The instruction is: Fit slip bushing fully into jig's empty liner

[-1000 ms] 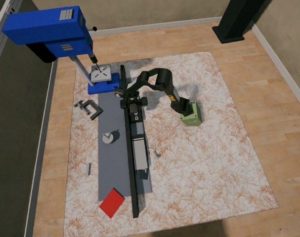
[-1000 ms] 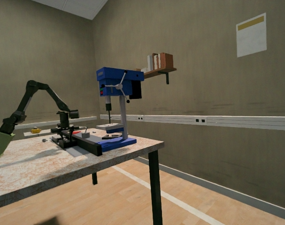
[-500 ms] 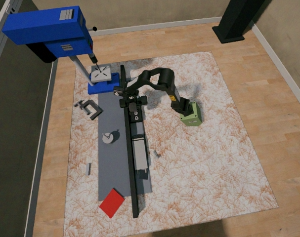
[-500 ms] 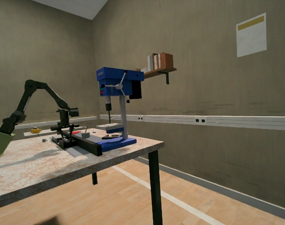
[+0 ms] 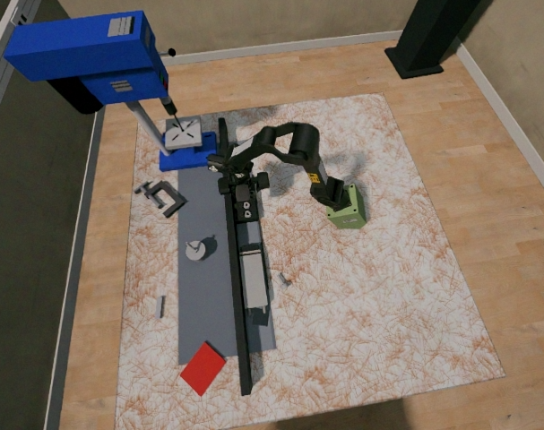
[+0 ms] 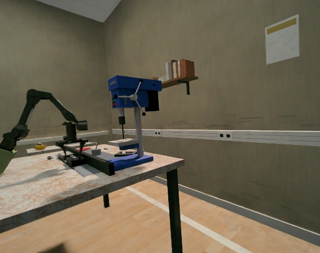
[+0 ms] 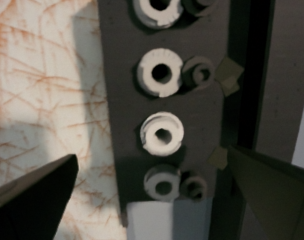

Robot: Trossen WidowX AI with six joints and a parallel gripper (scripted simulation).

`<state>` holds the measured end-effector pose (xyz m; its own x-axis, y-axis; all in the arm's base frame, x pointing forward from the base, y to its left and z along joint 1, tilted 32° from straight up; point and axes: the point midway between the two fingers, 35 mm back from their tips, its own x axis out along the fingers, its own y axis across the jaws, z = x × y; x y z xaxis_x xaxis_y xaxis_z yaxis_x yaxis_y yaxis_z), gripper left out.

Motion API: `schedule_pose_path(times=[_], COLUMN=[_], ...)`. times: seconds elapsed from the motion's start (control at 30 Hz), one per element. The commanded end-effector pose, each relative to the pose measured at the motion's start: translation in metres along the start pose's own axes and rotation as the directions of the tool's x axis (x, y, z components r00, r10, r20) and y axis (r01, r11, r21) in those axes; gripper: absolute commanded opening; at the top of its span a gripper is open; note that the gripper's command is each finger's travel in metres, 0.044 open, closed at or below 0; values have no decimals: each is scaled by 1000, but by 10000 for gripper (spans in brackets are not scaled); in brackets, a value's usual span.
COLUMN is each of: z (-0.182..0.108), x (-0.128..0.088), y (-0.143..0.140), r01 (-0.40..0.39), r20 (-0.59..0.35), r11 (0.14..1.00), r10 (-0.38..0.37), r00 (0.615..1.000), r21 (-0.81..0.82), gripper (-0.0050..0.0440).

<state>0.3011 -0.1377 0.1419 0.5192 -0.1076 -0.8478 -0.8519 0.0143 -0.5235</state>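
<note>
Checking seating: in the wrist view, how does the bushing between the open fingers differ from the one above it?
The lower bushing has a smaller, shallower-looking bore and no small collar beside it; the upper bushing shows a wider, darker bore with a grey collar touching it. Both are pale, ridged rings on the dark plate.
</note>
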Motion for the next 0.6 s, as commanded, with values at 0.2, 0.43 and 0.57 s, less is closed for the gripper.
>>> schedule_pose_path(times=[0.2, 0.43, 0.57], z=[0, 1, 1], x=[-79, -83, -83], y=[48, 48, 48], r01=[29, 30, 30], r20=[-13, -13, -13], r11=[1000, 1000, 1000], r10=[-29, -30, -30], r00=[999, 999, 999], r21=[-9, -10, -10], gripper=[440, 440, 440])
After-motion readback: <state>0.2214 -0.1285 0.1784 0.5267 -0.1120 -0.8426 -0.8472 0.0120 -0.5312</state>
